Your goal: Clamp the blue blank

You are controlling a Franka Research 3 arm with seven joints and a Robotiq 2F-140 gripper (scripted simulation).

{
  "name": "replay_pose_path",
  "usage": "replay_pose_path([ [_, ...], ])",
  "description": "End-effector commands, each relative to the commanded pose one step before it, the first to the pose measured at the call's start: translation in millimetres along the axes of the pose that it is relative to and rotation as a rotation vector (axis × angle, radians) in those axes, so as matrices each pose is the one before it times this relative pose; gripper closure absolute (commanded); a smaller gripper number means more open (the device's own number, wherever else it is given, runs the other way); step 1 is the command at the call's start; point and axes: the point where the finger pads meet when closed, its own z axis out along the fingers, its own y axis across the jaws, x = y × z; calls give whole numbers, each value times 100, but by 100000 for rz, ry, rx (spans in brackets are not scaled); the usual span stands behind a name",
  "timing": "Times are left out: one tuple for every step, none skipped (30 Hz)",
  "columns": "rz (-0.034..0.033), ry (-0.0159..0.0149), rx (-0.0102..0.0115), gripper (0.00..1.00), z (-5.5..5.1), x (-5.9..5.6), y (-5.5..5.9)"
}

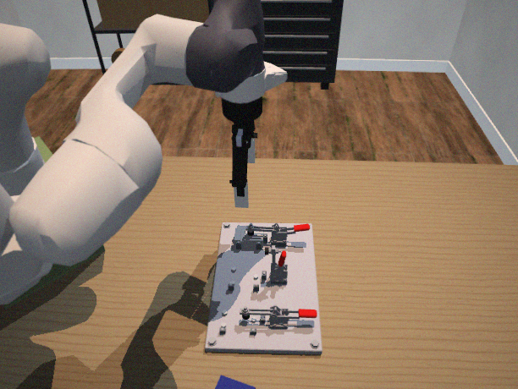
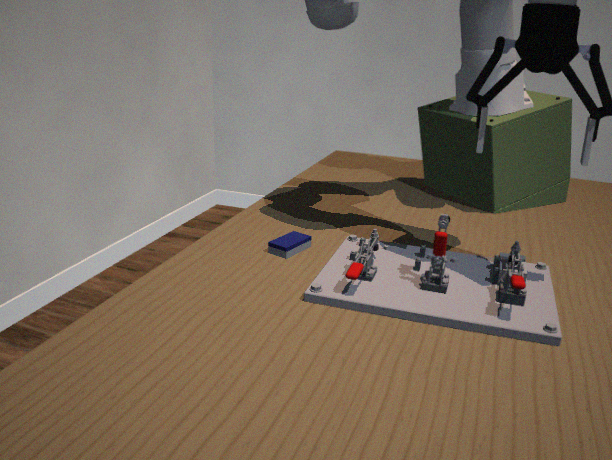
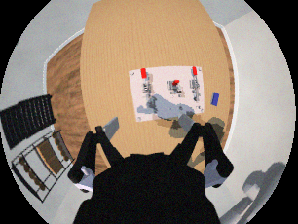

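Observation:
My gripper (image 1: 246, 179) (image 2: 533, 150) (image 3: 148, 120) is open and empty, high above the table by the fixture plate (image 1: 298, 292) (image 2: 390, 300) (image 3: 163, 75). The blank (image 1: 234, 383) (image 2: 290, 242) (image 3: 215, 99), blue on top with grey sides, lies flat on the table beside the plate. The grey finished part (image 1: 241, 232) sits in the far nest in the top view, under a clamp whose red handle (image 1: 301, 227) (image 2: 518, 282) is down; its slot and exact lock are unclear. The middle clamp's handle (image 1: 283, 258) (image 2: 440, 243) and bar stand up. The near clamp's handle (image 1: 307, 313) (image 2: 354, 271) is down over an empty nest.
The green robot base (image 2: 460, 155) stands behind the plate in the exterior view. Pads, blocks and corner bolts rise from the plate. Arm shadow covers part of it. A black drawer cabinet (image 1: 298, 42) stands beyond the table.

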Motion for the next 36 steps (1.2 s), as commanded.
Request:
replay_pose_path([
  [-4752,309,-15,0,60,141,74],
  [0,0,0,0,0,0,0],
  [0,0,0,0,0,0,0],
  [0,0,0,0,0,0,0],
  [0,0,0,0,0,0,0],
  [0,0,0,0,0,0,0],
  [0,0,0,0,0,0,0],
  [0,0,0,0,0,0,0],
  [0,0,0,0,0,0,0],
  [0,0,0,0,0,0,0],
  [0,0,0,0,0,0,0],
  [0,0,0,0,0,0,0],
  [0,0,0,0,0,0,0],
  [0,0,0,0,0,0,0],
  [0,0,0,0,0,0,0],
  [0,0,0,0,0,0,0],
  [0,0,0,0,0,0,0],
  [0,0,0,72,0,0,0],
  [0,0,0,72,0,0,0],
  [0,0,0,72,0,0,0],
  [0,0,0,72,0,0,0],
  [0,0,0,72,0,0,0],
  [0,0,0,72,0,0,0],
  [0,0,0,72,0,0,0],
  [0,0,0,72,0,0,0],
  [0,0,0,72,0,0,0],
  [0,0,0,72,0,0,0],
  [0,0,0,72,0,0,0],
  [0,0,0,72,0,0,0],
  [0,0,0,72,0,0,0],
  [0,0,0,72,0,0,0],
  [0,0,0,72,0,0,0],
  [0,0,0,72,0,0,0],
  [0,0,0,72,0,0,0],
  [0,0,0,72,0,0,0],
  [0,0,0,72,0,0,0],
])
